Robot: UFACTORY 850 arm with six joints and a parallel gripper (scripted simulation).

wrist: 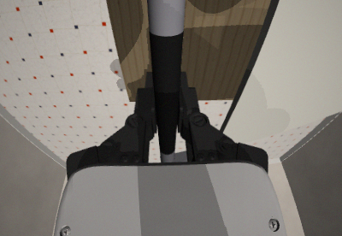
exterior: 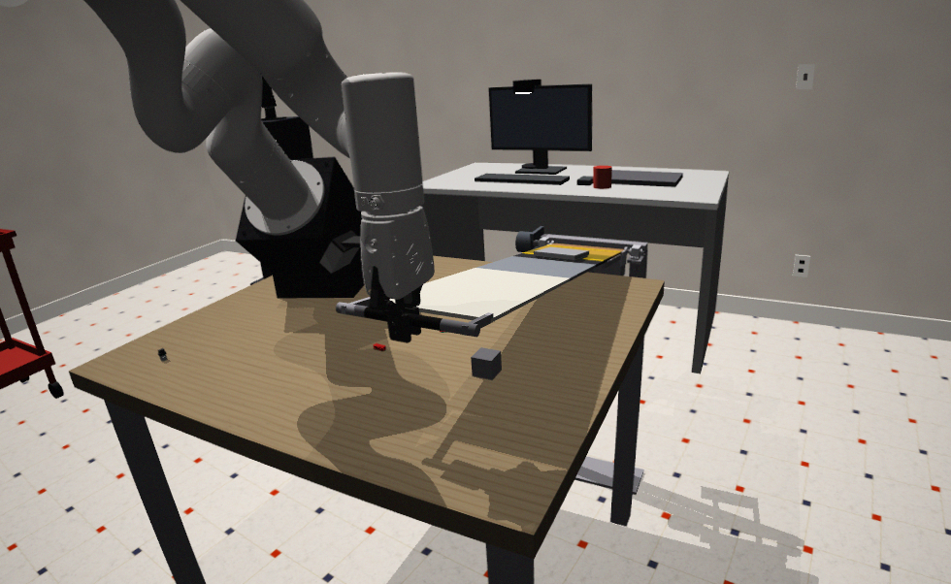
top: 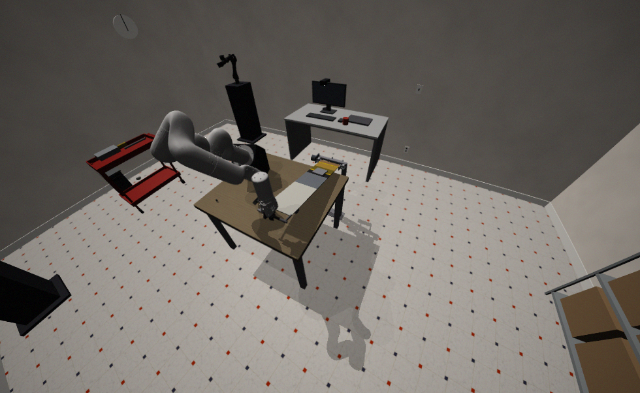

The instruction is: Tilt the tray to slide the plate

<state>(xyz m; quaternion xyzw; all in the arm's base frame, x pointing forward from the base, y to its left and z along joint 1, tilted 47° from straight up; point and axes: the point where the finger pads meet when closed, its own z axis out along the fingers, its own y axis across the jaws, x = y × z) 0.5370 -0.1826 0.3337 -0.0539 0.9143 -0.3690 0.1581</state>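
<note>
A long tray (exterior: 508, 283) with a cream bed lies across the wooden table, its far end at a pivot by the table's back edge. My gripper (exterior: 396, 316) is shut on the tray's dark handle bar (exterior: 408, 319) and holds the near end lifted above the table. The wrist view shows the bar (wrist: 167, 79) between my fingers. The steel plate (exterior: 560, 252) lies flat at the far end on the yellow stretch. A grey tinted band (exterior: 537, 266) crosses the bed just nearer than the plate. The tray also shows in the top view (top: 302, 191).
A small grey block (exterior: 486, 362) stands on the table below the lifted handle end. A small red marker (exterior: 378, 347) and a tiny dark piece (exterior: 163, 354) lie on the table. A grey desk (exterior: 580, 192) with a monitor stands behind.
</note>
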